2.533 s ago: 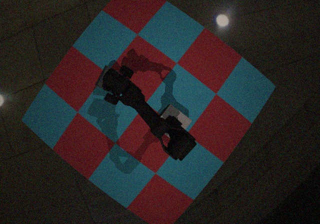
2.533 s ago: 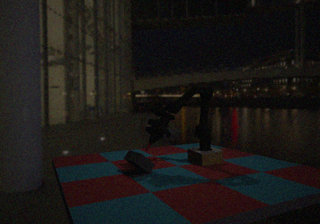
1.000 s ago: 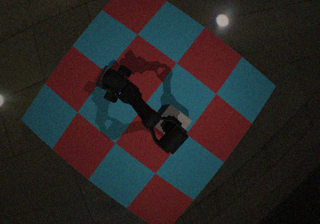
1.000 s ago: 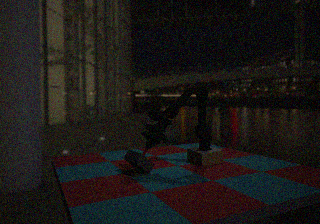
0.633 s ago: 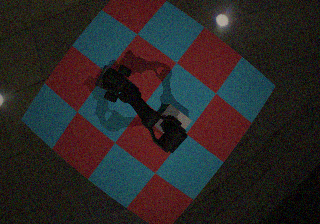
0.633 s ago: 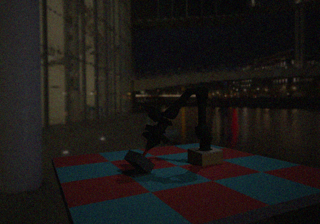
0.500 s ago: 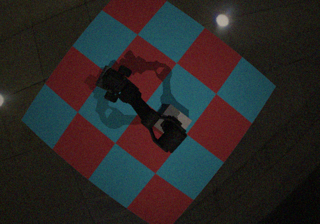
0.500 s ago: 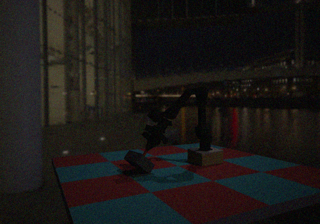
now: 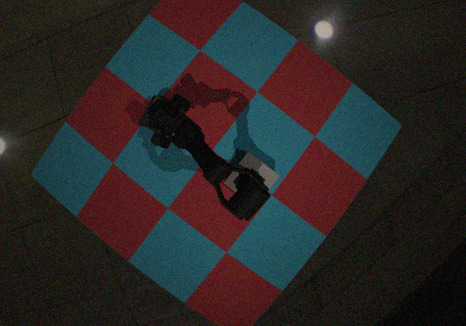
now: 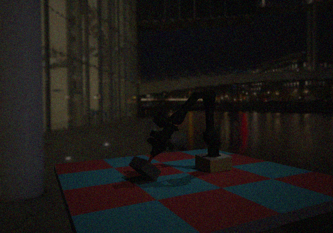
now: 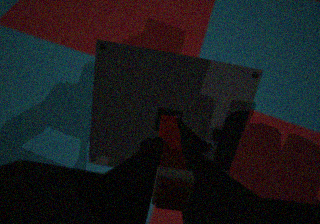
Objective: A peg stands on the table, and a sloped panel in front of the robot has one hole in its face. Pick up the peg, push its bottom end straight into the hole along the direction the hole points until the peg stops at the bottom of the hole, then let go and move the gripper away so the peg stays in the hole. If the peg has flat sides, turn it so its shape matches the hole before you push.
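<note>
The scene is very dark. The grey sloped panel (image 11: pixel 135 94) (image 9: pixel 263 168) (image 10: pixel 145 168) stands on the checkered mat, tilted toward the arm. My gripper (image 11: pixel 169 145) (image 10: pixel 156 146) is shut on the red peg (image 11: pixel 168 126) (image 10: pixel 152 154) and holds it slanted, right over the panel. In the wrist view the peg's lower end meets the panel's face near its middle. The hole itself is hidden behind the peg and fingers. In the overhead view the wrist (image 9: pixel 246 196) covers the peg and the near part of the panel.
The arm's base stands on a pale block (image 10: pixel 213 163) behind and to the right of the panel. The red and teal checkered mat (image 9: pixel 301 85) (image 10: pixel 215 203) spreads around both. Two bright light spots (image 9: pixel 323 29) lie off the mat on the dark floor.
</note>
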Controlling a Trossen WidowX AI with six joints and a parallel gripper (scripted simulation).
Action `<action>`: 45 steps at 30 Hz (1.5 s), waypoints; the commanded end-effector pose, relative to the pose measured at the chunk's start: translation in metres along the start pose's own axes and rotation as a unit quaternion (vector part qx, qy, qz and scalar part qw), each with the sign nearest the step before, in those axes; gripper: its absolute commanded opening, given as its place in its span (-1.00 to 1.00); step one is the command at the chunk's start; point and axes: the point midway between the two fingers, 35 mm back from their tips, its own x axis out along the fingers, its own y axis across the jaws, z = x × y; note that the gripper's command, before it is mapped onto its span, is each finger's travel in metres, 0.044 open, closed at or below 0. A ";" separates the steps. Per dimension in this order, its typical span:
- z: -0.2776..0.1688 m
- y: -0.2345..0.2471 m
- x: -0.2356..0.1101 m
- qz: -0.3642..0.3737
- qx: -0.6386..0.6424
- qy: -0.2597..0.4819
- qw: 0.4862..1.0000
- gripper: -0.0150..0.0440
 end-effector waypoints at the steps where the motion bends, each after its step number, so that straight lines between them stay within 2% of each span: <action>1: 0.001 0.000 0.003 -0.001 0.001 -0.002 1.000 -0.49; 45: 0.001 -0.001 0.027 -0.001 0.001 -0.002 1.000 -0.49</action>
